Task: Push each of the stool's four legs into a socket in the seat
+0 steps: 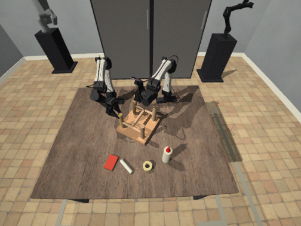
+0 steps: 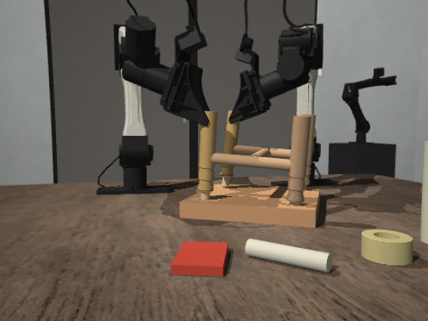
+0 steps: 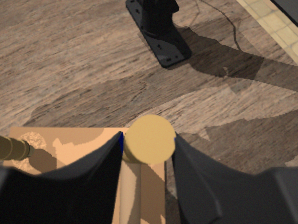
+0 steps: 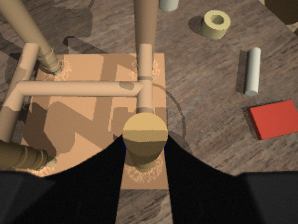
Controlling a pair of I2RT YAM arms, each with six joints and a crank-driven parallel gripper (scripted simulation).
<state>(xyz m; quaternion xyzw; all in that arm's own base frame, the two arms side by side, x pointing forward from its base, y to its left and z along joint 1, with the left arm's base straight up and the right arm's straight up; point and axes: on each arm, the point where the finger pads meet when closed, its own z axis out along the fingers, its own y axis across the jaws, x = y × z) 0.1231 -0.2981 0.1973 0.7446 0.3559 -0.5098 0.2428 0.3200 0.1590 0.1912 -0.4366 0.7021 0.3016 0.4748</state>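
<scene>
The stool seat (image 1: 130, 133) (image 2: 250, 214) lies upside down with four legs upright. My right gripper (image 1: 119, 116) (image 2: 207, 121) (image 4: 145, 136) is shut on the top of the near-left leg (image 2: 206, 157), whose narrow end shows above the seat. My left gripper (image 2: 232, 121) (image 3: 147, 134) is shut on the top of the far-left leg (image 1: 134, 108) (image 2: 230, 140); this leg leans slightly and its narrow end shows too. The near-right leg (image 1: 142, 131) (image 2: 300, 157) has a thin bit of narrow end showing. The far-right leg (image 1: 154, 113) is partly hidden in the exterior view; its narrow end shows in the right wrist view.
Rungs (image 1: 138, 118) (image 2: 250, 160) join the legs. Toward the table's front lie a red block (image 1: 111, 162) (image 2: 200, 258), a white cylinder (image 1: 126, 166) (image 2: 288, 255) and a tape roll (image 1: 147, 166) (image 2: 386, 247). A white bottle with a red tip (image 1: 167, 155) stands beside them.
</scene>
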